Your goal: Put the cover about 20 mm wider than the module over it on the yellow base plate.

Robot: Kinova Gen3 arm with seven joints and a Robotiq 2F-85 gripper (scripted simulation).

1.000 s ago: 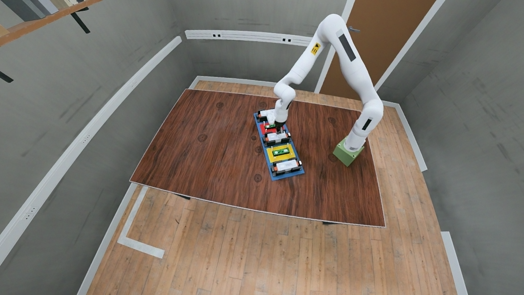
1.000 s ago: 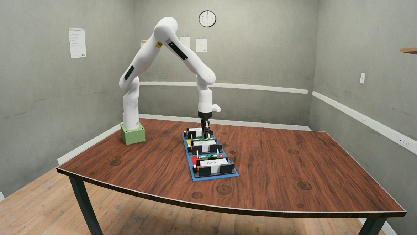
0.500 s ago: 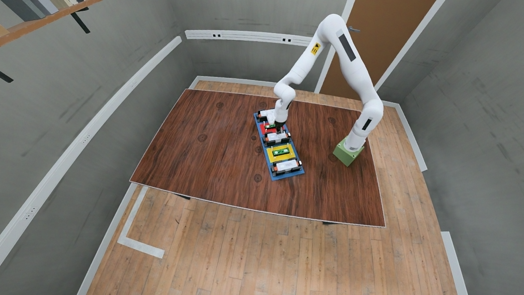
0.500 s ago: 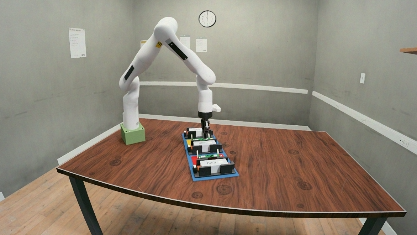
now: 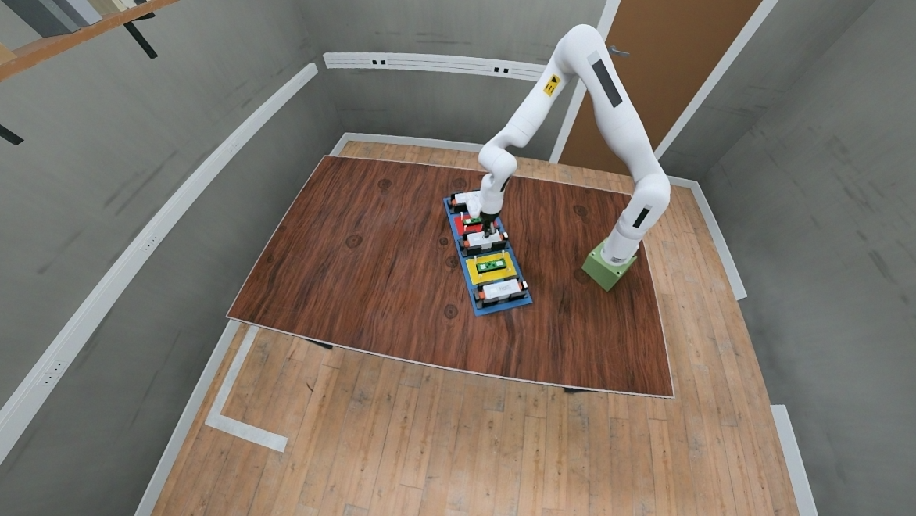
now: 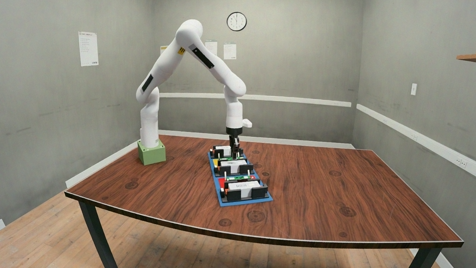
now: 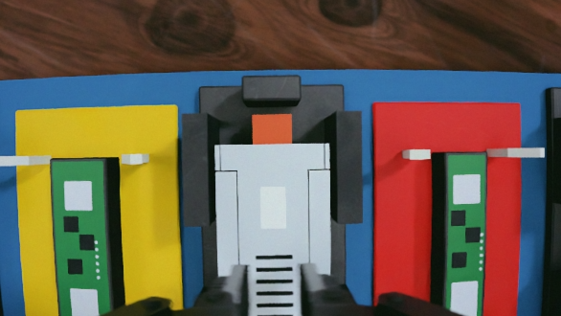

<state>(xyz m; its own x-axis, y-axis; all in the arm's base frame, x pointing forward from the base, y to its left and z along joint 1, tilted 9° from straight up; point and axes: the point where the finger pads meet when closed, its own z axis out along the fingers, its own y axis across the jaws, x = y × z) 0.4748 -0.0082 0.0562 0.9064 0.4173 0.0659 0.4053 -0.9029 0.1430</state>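
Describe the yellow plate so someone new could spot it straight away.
On the wooden table lies a long blue board. The yellow plate sits on it between two black holders, carrying a green module. The board's other module plate is red.

Above the middle cover [image 5: 479, 241] [image 6: 233, 167] [image 7: 273, 177], the fingers of the gripper [image 5: 488, 234] [image 6: 234, 157] [image 7: 274, 286] part slightly, a narrow gap now between tips that looked closer together half a second and a full second earlier. Seen from across the room, the small spread is the only change that can be made out.
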